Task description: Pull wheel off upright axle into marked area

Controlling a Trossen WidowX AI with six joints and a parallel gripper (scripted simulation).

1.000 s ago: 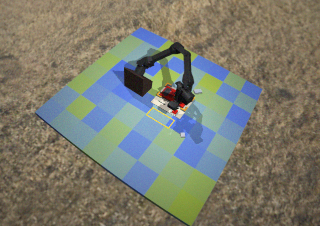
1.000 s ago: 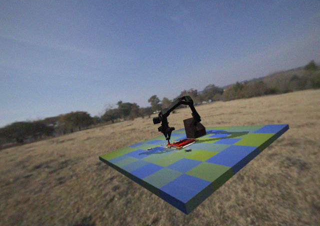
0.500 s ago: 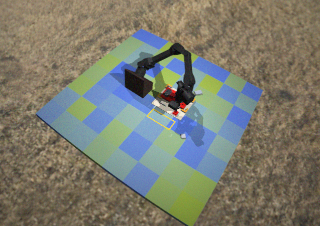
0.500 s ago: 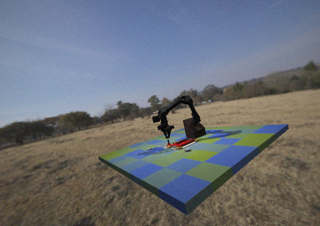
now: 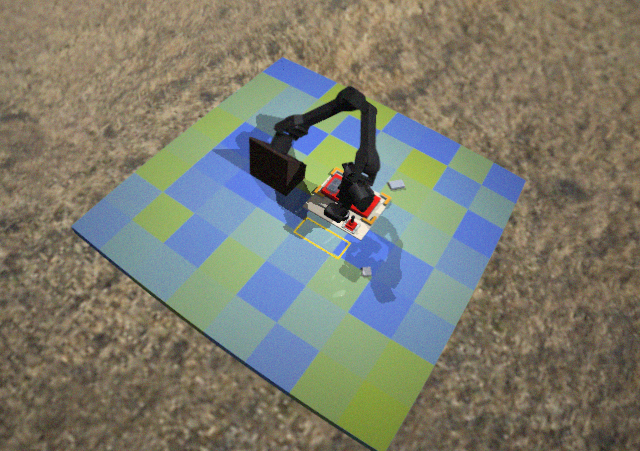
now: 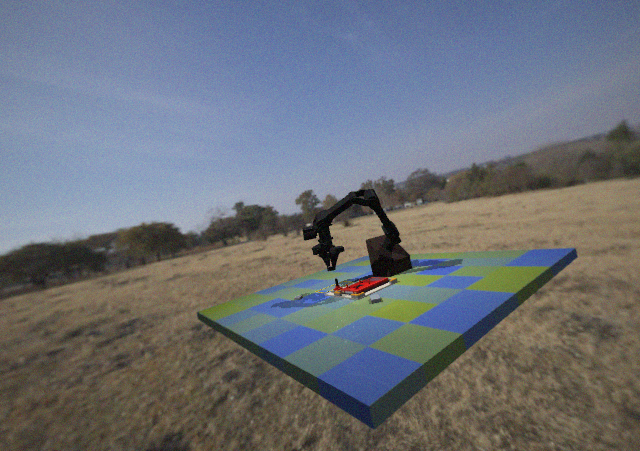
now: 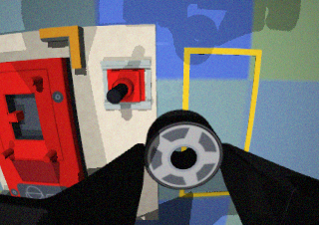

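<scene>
My gripper (image 7: 181, 151) (image 5: 337, 211) (image 6: 329, 265) is shut on the wheel (image 7: 182, 156), a black tyre with a grey spoked hub. The wheel hangs in the air, off the axle. In the wrist view it sits over the lower left edge of the yellow marked area (image 7: 254, 100) (image 5: 315, 245). The upright black axle (image 7: 119, 93) (image 5: 351, 223) (image 6: 336, 283) stands bare in its red socket on the white baseplate (image 7: 107, 139) (image 5: 315, 206), to the left of the wheel in the wrist view.
A red block (image 7: 40, 119) (image 5: 370, 206) (image 6: 364, 284) with orange corner marks lies on the baseplate. Two small grey blocks (image 5: 396, 183) (image 5: 366, 271) lie on the chequered table. The arm's dark base box (image 5: 273, 169) (image 6: 387, 260) stands behind.
</scene>
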